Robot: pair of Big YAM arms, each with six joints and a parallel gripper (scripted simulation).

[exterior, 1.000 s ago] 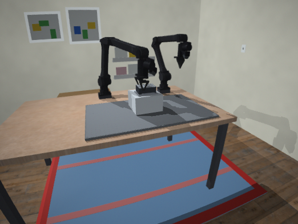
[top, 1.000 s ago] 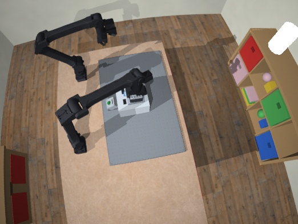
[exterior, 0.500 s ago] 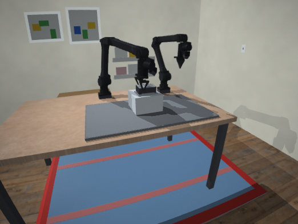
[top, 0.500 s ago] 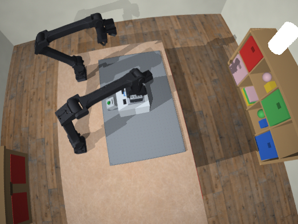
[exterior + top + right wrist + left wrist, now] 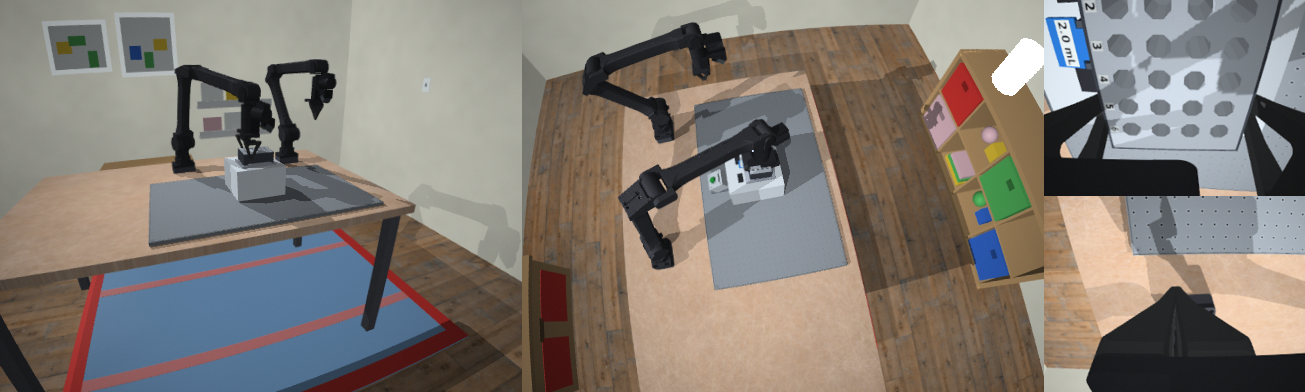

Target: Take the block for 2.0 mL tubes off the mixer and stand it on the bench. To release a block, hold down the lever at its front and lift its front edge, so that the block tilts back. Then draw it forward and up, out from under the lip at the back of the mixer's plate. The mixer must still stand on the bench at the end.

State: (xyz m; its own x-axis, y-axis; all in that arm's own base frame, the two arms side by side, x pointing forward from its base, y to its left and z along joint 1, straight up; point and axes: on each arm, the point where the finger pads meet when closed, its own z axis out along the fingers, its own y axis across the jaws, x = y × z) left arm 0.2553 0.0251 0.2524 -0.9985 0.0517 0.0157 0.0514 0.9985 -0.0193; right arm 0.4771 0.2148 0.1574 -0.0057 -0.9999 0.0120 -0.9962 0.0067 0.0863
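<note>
The grey block (image 5: 761, 173) (image 5: 263, 157) (image 5: 1175, 94) with rows of round holes sits on top of the white mixer (image 5: 772, 192) (image 5: 260, 181). A blue "2.0 mL" label (image 5: 1066, 42) is at its front side. The mixer stands on the grey mat. My right gripper (image 5: 249, 153) (image 5: 1175, 98) points down over the mixer and is shut on the block, one finger on each side. Whether the block is slightly tilted I cannot tell. The lever is not clearly visible. My left gripper (image 5: 703, 76) (image 5: 315, 117) (image 5: 1175, 294) is shut and empty, high up and away from the mixer.
A small white box with a green button (image 5: 713, 180) stands by the mixer's front. The grey perforated mat (image 5: 777, 250) (image 5: 190, 215) (image 5: 1219, 227) lies on the wooden table (image 5: 747, 330) (image 5: 65, 210). The right arm reaches low across the mat's front edge.
</note>
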